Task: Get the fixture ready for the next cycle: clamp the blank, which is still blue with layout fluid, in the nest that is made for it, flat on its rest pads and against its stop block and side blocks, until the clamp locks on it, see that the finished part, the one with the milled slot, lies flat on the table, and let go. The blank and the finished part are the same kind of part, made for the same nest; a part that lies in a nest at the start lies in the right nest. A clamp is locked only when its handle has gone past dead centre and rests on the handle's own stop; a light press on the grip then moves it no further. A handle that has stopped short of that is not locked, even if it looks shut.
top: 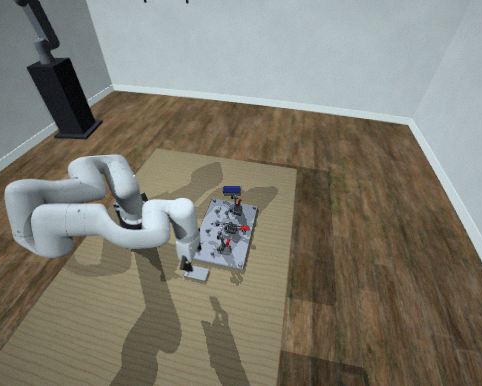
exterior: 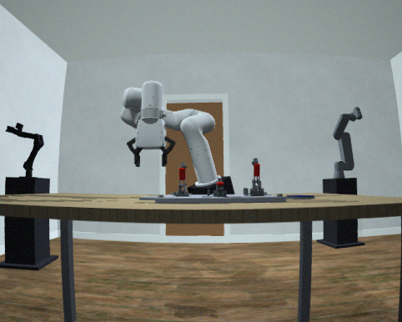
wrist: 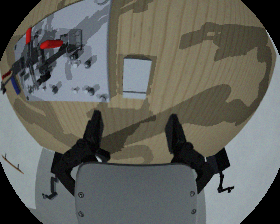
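My gripper (top: 193, 258) (exterior: 151, 163) (wrist: 135, 119) is open and empty, well above the table. The grey finished part (top: 196, 273) (wrist: 136, 77) lies flat on the table beside the fixture plate (top: 244, 245) (exterior: 237, 199) (wrist: 98, 50); a thin dark line crosses it near one end. The blue blank (top: 232, 190) (exterior: 300, 196) (wrist: 14, 85) lies on the table past the plate's other end. Two clamps have raised red grips (exterior: 182, 173) (exterior: 257, 169); the middle red grip (top: 245, 228) (exterior: 220, 183) (wrist: 51, 44) is low. I see no part in the nests; their small stops and pads are hard to tell apart.
The clamps and several small posts stand up from the plate. The table (top: 264, 320) (exterior: 91, 213) carries my arm's base behind the plate. Other robot arms on black pedestals (top: 64, 100) (exterior: 27, 217) (exterior: 340, 208) stand away from the table.
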Tool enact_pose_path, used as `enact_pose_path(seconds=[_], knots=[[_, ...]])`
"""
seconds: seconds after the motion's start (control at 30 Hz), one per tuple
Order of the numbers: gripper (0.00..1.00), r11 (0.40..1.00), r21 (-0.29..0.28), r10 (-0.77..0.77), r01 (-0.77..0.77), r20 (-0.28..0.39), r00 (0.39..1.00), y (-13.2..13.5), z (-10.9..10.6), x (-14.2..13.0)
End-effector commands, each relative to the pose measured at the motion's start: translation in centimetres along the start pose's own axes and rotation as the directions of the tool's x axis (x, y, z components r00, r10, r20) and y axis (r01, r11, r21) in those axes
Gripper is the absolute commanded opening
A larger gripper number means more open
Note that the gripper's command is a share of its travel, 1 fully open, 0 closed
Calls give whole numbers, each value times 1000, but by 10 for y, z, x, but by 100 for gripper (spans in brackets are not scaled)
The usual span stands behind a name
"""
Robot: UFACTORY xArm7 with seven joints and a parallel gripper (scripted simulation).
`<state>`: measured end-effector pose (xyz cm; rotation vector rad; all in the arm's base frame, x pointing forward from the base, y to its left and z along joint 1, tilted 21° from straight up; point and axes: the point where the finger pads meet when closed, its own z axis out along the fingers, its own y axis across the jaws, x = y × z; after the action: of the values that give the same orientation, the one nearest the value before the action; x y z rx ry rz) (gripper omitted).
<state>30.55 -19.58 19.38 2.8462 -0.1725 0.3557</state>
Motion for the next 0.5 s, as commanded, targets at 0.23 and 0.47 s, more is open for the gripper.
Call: enact_pose_path(seconds=[0.23, 0.47], knots=[[99, 1000, -1, 0, 0, -2, 1000, 0, -24, 1], [99, 1000, -1, 0, 0, -2, 1000, 0, -54, 1]])
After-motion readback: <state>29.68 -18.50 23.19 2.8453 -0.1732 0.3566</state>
